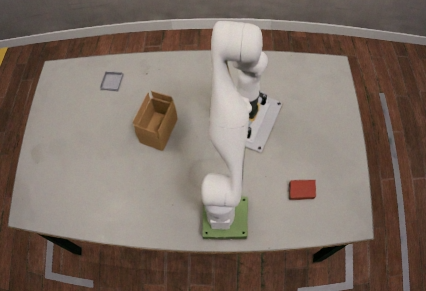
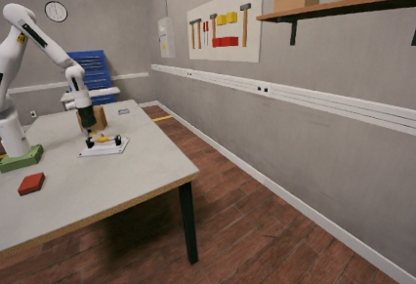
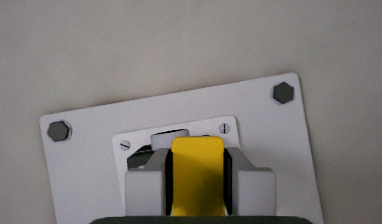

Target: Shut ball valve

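The ball valve sits on a white base plate (image 3: 182, 145) bolted to the table; the plate also shows in the top view (image 1: 264, 124) and the exterior view (image 2: 104, 146). Its yellow lever handle (image 3: 198, 175) runs between my fingers in the wrist view. My gripper (image 3: 197, 171) is shut on this handle, one grey finger on each side. In the wrist view the plate lies tilted relative to my fingers. In the exterior view the gripper (image 2: 89, 130) stands straight down over the valve, with the yellow handle (image 2: 102, 138) beside it. The valve body is mostly hidden under the handle.
An open cardboard box (image 1: 155, 120) stands left of the arm. A red block (image 1: 302, 189) lies at the front right. A small grey square tile (image 1: 111, 81) lies at the back left. The arm's green base (image 1: 225, 221) is at the front edge.
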Controlling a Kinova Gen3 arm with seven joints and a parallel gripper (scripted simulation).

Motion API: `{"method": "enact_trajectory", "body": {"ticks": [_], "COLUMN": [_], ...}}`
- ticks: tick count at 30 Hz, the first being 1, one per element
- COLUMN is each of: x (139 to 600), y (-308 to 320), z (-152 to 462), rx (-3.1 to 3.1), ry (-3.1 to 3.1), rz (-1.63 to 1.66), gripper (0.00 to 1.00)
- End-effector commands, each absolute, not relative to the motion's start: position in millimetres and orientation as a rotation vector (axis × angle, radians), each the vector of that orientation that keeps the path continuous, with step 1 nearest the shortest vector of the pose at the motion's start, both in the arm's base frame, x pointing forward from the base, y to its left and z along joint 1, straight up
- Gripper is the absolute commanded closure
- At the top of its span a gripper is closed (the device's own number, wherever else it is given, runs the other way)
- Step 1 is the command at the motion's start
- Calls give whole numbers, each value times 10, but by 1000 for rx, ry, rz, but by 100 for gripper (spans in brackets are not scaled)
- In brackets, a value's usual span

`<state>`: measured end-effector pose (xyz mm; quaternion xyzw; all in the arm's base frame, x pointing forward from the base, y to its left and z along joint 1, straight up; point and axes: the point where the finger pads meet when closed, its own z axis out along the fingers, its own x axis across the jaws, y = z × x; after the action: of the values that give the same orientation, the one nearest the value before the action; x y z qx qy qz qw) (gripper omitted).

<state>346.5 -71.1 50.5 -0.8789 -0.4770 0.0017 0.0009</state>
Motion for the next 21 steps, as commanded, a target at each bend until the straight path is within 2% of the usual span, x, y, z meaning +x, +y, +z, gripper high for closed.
{"method": "enact_trajectory", "body": {"ticks": [1, 21], "x": [3486, 3544], "y": [-688, -614], "z": [510, 510], "rx": [-2780, -2861], "ry": [-1462, -1297], "rz": [1, 2], "gripper": [100, 100]}}
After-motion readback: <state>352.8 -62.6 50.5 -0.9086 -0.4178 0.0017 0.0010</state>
